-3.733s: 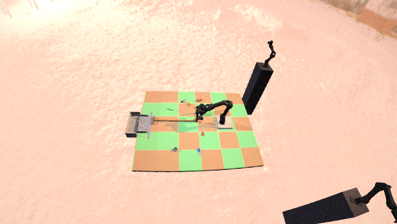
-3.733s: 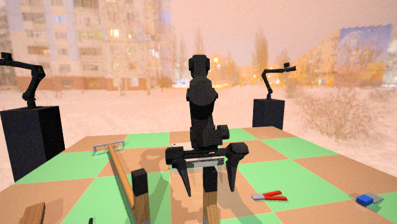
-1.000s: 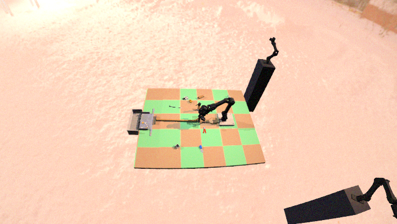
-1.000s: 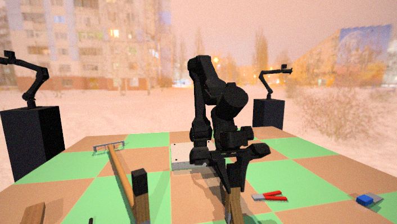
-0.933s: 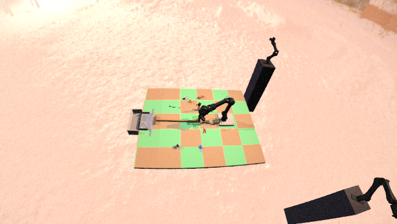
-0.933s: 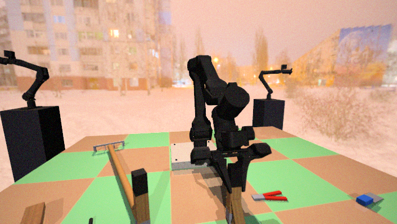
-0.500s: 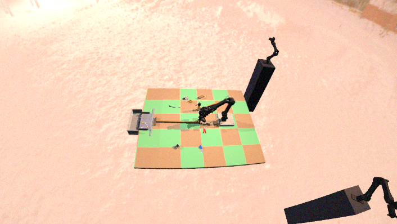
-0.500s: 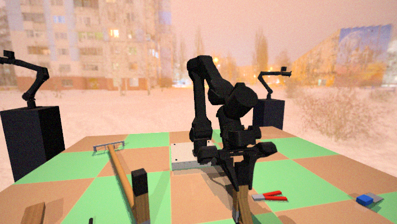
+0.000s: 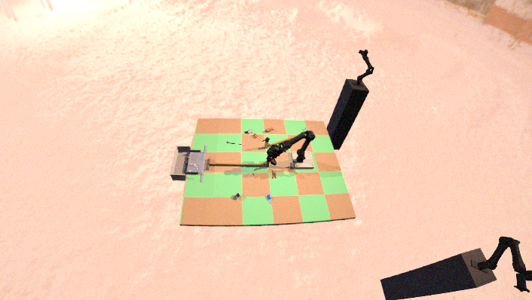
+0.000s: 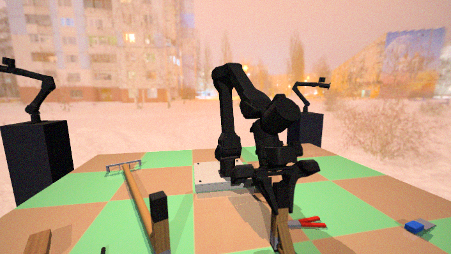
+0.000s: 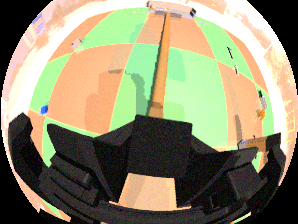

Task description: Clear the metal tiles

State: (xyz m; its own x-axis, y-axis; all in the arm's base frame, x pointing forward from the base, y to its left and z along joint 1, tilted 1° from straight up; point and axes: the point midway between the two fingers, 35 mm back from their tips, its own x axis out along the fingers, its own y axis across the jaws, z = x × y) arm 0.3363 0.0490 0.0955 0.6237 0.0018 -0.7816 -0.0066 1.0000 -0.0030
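Note:
My gripper (image 9: 268,163) (image 10: 278,208) (image 11: 152,163) is shut on the near end of the long scraper's wooden handle (image 9: 237,164) (image 10: 283,230) (image 11: 161,63). The handle runs low over the table towards the left. The scraper's metal blade (image 9: 203,166) (image 11: 166,8) stands across the near edge of the steel bench plate (image 9: 196,155). A few small metal tiles (image 9: 193,165) lie on the plate just past the blade. The grey catch box (image 9: 177,166) adjoins the plate's far end. Plate and box are out of sight in the exterior view.
A rake (image 10: 123,166) with a long wooden handle and a black-headed block (image 10: 158,205) lie left of the arm. Red pliers (image 9: 273,174) (image 10: 308,222) and a blue item (image 9: 268,197) (image 10: 414,226) lie nearby. Small tools (image 9: 249,132) sit at the back. The arm's base plate (image 10: 206,179) is behind the gripper.

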